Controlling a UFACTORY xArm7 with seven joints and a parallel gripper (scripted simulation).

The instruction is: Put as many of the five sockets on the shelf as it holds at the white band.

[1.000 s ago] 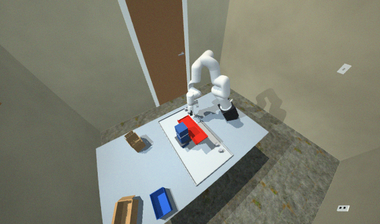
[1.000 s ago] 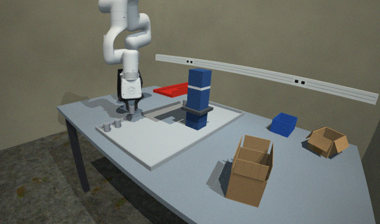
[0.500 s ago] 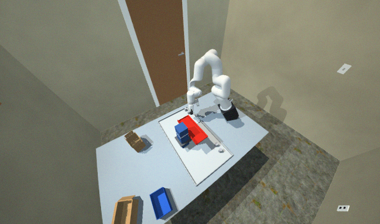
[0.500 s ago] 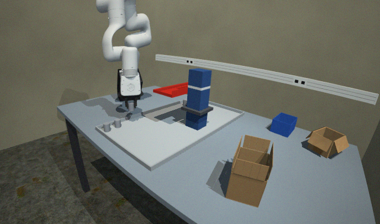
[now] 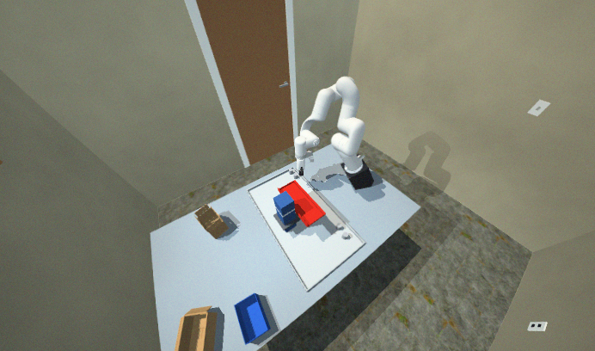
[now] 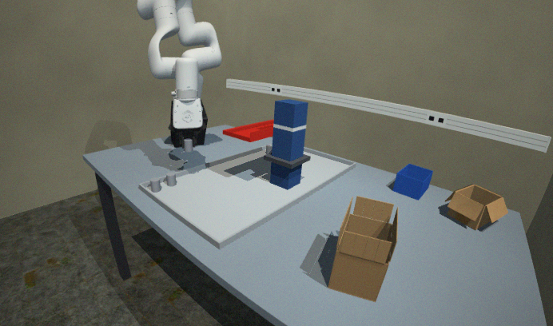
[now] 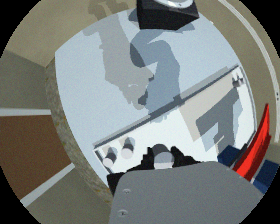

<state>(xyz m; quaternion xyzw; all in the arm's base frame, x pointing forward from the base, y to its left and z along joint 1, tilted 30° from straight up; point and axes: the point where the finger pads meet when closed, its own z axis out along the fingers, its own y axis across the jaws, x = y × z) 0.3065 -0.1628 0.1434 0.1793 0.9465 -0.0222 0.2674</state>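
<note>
The red shelf [image 5: 305,208] [image 6: 250,133] [image 7: 256,150] is on the far side of the blue post [image 5: 285,204] [image 6: 288,141], about level with its white band [image 6: 289,128]; it looks empty. My gripper [image 5: 300,173] [image 6: 188,142] [image 7: 160,154] is shut on a grey socket [image 6: 188,145] [image 7: 164,161], above the white board's left back edge and away from the shelf. Two sockets [image 5: 291,171] [image 5: 295,176] [image 6: 155,184] [image 6: 171,180] [image 7: 108,162] [image 7: 127,153] stand at the near left corner. Two more [image 5: 339,226] [image 5: 346,236] stand at the board's other end.
A dark grey collar [image 6: 287,161] surrounds the post below the band. The white board [image 5: 308,270] [image 6: 213,218] has a raised rim. Two cardboard boxes [image 5: 211,221] [image 6: 360,267] [image 5: 195,333] [image 6: 471,206] and a blue bin [image 5: 253,320] [image 6: 411,181] stand beyond it on the table.
</note>
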